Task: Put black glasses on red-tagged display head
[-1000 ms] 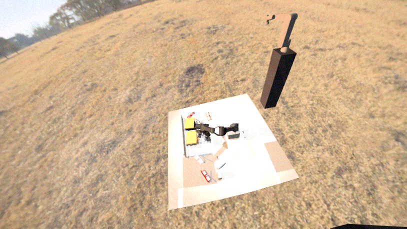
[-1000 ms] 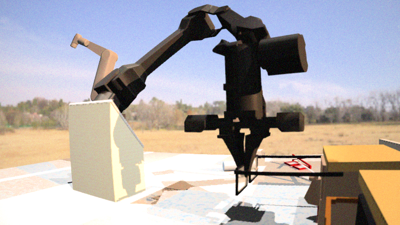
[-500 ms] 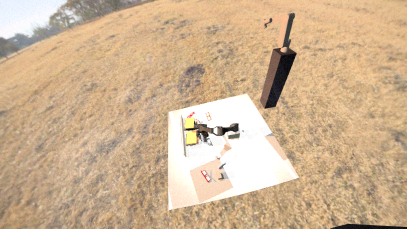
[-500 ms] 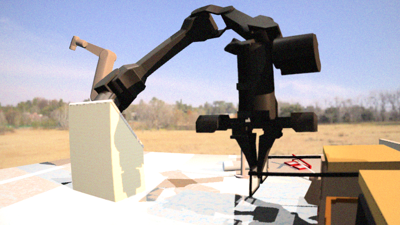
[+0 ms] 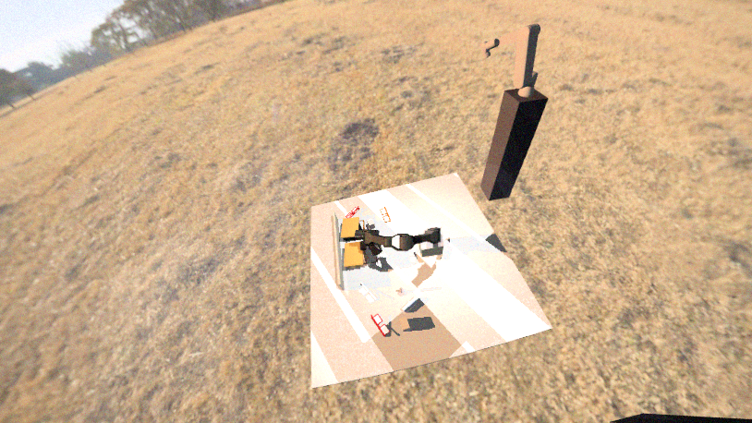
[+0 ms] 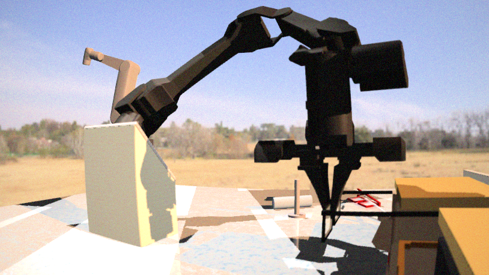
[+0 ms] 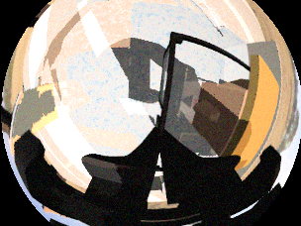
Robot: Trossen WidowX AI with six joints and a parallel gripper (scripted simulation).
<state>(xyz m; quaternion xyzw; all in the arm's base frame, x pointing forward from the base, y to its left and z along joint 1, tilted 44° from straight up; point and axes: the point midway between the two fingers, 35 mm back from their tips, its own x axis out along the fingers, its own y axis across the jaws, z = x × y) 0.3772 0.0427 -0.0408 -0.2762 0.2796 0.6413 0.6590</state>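
Note:
My gripper (image 6: pixel 330 205) (image 5: pixel 369 246) points straight down and is shut on the black glasses (image 6: pixel 376 214) (image 7: pixel 173 88). It grips them at the front frame. The lens frame hangs just above the mat, and both temples reach level toward the two display heads. The heads are blocks with orange tops: the farther one (image 6: pixel 441 191) (image 5: pixel 349 227) and the nearer one (image 6: pixel 465 232) (image 5: pixel 353 254). The temple tips are at the farther head's near edge. An orange-outlined tag (image 6: pixel 415 244) shows on the nearer head. I cannot make out a red tag in the exterior view. In the wrist view, a head (image 7: pixel 264 101) is at the right.
The arm's pale base block (image 6: pixel 126 184) stands at the left. Behind my gripper are a thin peg on a small foot (image 6: pixel 297 200), a lying grey cylinder (image 6: pixel 290 202) and red glasses (image 6: pixel 365 201). More red glasses (image 5: pixel 379 324) lie on the patterned mat (image 5: pixel 473 315). A brown pillar (image 5: pixel 513 141) stands beyond the mat.

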